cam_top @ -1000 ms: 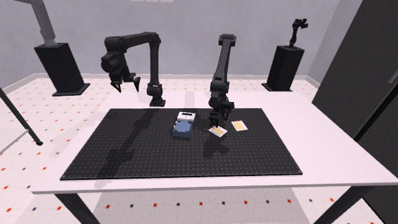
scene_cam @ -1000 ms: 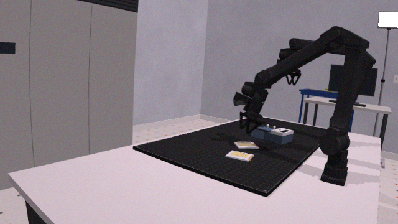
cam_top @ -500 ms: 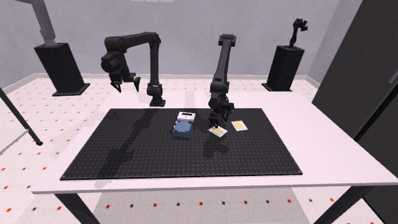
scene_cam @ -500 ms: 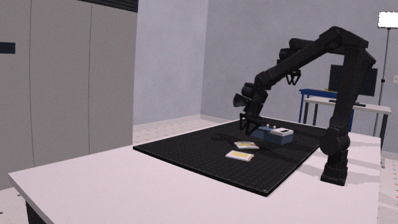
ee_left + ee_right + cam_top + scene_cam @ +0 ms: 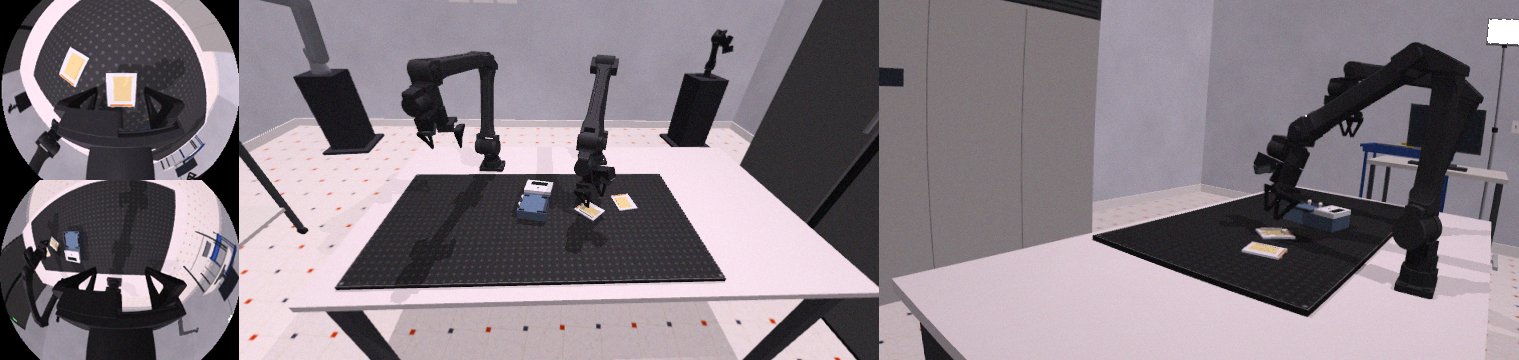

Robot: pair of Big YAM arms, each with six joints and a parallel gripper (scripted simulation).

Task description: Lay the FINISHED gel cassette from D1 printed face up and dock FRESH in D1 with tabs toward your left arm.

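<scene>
"Where's the nearer cassette [image 5: 593,212] [image 5: 1276,233] [image 5: 121,89] [image 5: 54,243]?"
"On the table [image 5: 739,225] [image 5: 1079,280], just below the left claw [image 5: 594,199] [image 5: 1273,214] [image 5: 120,89], which is wide open, empty. Its long axis runs away from the wrist, copper tabs nearest."
"FRESH?"
"Can't tell. The other cassette [image 5: 624,202] [image 5: 1264,250] [image 5: 74,66] [image 5: 48,252] lies beside it."
"Right claw [image 5: 446,145] [image 5: 1350,135] [image 5: 121,269]?"
"Farther off, open, empty."

left gripper [image 5: 593,196] [image 5: 1279,209] [image 5: 120,102] low, seemingly tilted, fingers spread, right gripper [image 5: 443,142] [image 5: 1350,131] [image 5: 120,280] raised high, wide open
</scene>
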